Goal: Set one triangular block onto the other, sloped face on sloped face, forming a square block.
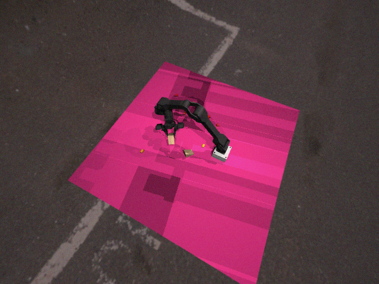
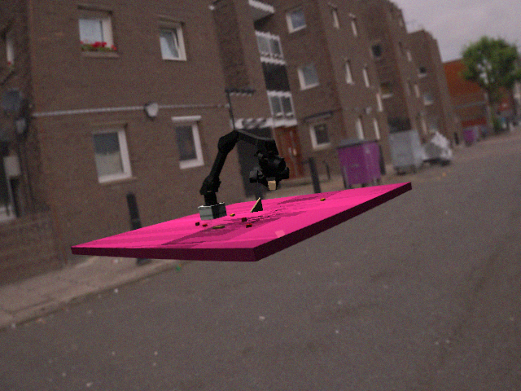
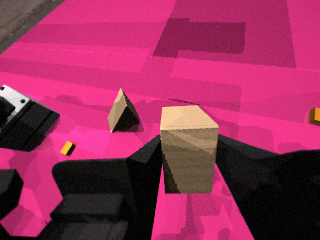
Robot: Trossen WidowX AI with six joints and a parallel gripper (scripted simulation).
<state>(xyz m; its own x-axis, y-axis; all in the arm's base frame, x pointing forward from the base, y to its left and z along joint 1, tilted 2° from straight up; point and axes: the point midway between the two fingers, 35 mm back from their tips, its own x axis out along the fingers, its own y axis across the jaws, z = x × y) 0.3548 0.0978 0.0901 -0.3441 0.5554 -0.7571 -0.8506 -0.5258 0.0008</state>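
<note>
One triangular block [image 1: 170, 139] [image 2: 272, 185] [image 3: 189, 155], pale wood, is held between the fingertips of my gripper [image 1: 170, 135] [image 2: 271, 181] [image 3: 184, 137]. My gripper is shut on it, and in the exterior view the block hangs above the table [image 1: 214, 195] [image 2: 168, 253]. The other triangular block [image 1: 188, 152] [image 2: 256, 205] [image 3: 122, 112] stands on the table, nearer the arm's base, with a pointed edge upward. The two blocks are apart. The fingers hide part of the held block's sides.
The white arm base [image 1: 221, 153] [image 2: 212, 211] is beyond the standing block. A small yellow piece [image 1: 203, 145] [image 3: 67, 148] lies between them. A small orange piece [image 1: 141, 151] [image 2: 322, 199] [image 3: 315, 116] lies on the other side. Several small red pieces [image 1: 217, 125] [image 2: 248, 225] lie near the arm.
</note>
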